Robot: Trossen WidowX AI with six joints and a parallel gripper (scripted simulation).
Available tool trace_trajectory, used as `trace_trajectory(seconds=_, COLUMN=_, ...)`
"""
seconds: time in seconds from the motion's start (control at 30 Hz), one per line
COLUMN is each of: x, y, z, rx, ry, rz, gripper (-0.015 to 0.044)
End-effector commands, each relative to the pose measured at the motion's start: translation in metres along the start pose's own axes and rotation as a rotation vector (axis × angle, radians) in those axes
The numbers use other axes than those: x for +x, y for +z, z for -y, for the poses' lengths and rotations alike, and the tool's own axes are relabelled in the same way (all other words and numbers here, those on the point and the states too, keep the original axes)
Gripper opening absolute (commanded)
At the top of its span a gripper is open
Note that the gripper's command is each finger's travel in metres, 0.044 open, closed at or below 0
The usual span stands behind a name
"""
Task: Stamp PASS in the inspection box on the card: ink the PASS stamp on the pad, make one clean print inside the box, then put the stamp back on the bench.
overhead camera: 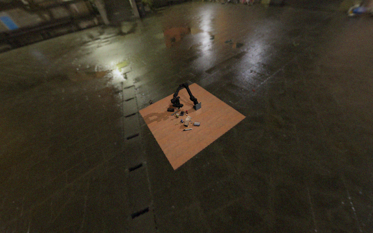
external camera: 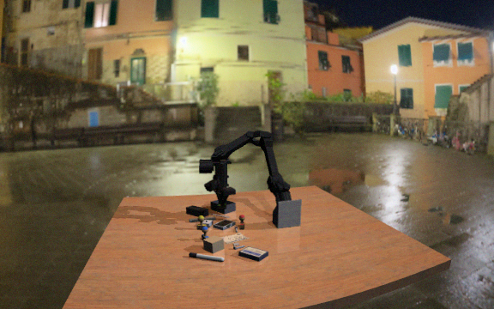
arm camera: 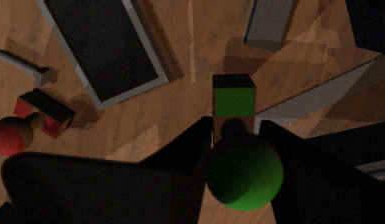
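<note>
My gripper [arm camera: 235,127] [external camera: 222,201] is shut on a stamp with a green ball knob [arm camera: 244,172] and a green-faced block below the knob. In the exterior view the gripper is low at the back of the bench, over or near a black box [external camera: 223,207]. The stamp's label and its underside are not visible. The dark ink pad [arm camera: 103,45] [external camera: 224,224] in its grey frame lies to the upper left in the wrist view, apart from the stamp. The pale card [external camera: 235,238] [overhead camera: 188,118] lies in front of the pad; its box cannot be made out.
A red-knobbed stamp [arm camera: 12,136] [external camera: 242,218] stands beside the pad. Yellow-knobbed [external camera: 201,218] and blue-knobbed [external camera: 204,229] stamps stand left of it. A grey block [external camera: 213,245], a marker [external camera: 206,257] and a flat box [external camera: 253,253] lie forward. A grey panel [external camera: 289,213] stands by the arm's base.
</note>
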State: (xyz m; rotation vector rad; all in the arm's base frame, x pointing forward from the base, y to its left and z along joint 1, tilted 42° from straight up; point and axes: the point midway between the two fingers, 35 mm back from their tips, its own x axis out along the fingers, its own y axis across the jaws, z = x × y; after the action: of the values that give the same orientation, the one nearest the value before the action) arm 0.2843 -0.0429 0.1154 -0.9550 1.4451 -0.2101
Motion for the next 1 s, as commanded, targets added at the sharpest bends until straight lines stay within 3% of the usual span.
trace_trajectory(seconds=0.0, x=0.007, y=0.000, z=-0.001, rx=-0.008, ry=-0.001, rz=-0.002, gripper=0.0000)
trace_trajectory(seconds=0.97, x=0.054, y=-0.004, z=-0.001, rx=-0.008, ry=-0.007, rz=-0.004, gripper=0.0000)
